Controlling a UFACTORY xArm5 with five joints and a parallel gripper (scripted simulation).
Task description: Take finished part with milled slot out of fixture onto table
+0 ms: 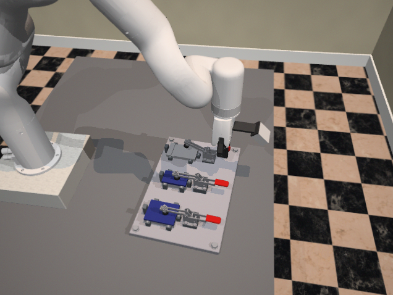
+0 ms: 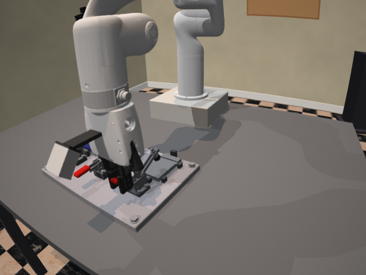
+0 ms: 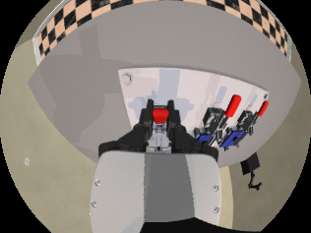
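A grey fixture plate (image 1: 184, 193) holds three nests with toggle clamps. The far nest holds the grey finished part (image 1: 181, 152); its clamp arm (image 1: 194, 145) is raised at a slant off the part. My gripper (image 1: 223, 148) is shut on the red handle of that far clamp, which shows between the fingers in the exterior view (image 2: 113, 180) and in the wrist view (image 3: 159, 114). The two blue blanks sit in the middle nest (image 1: 173, 179) and the near nest (image 1: 160, 214). Their clamp arms lie across them and their red handles (image 1: 221, 182) (image 1: 212, 218) lie flat.
The arm's base stands on a pale block (image 1: 41, 177) at the left of the table. The table's right edge (image 1: 274, 190) runs close to the fixture plate, with checkered floor beyond. A wrist camera housing (image 1: 254, 129) sticks out to the right of the gripper.
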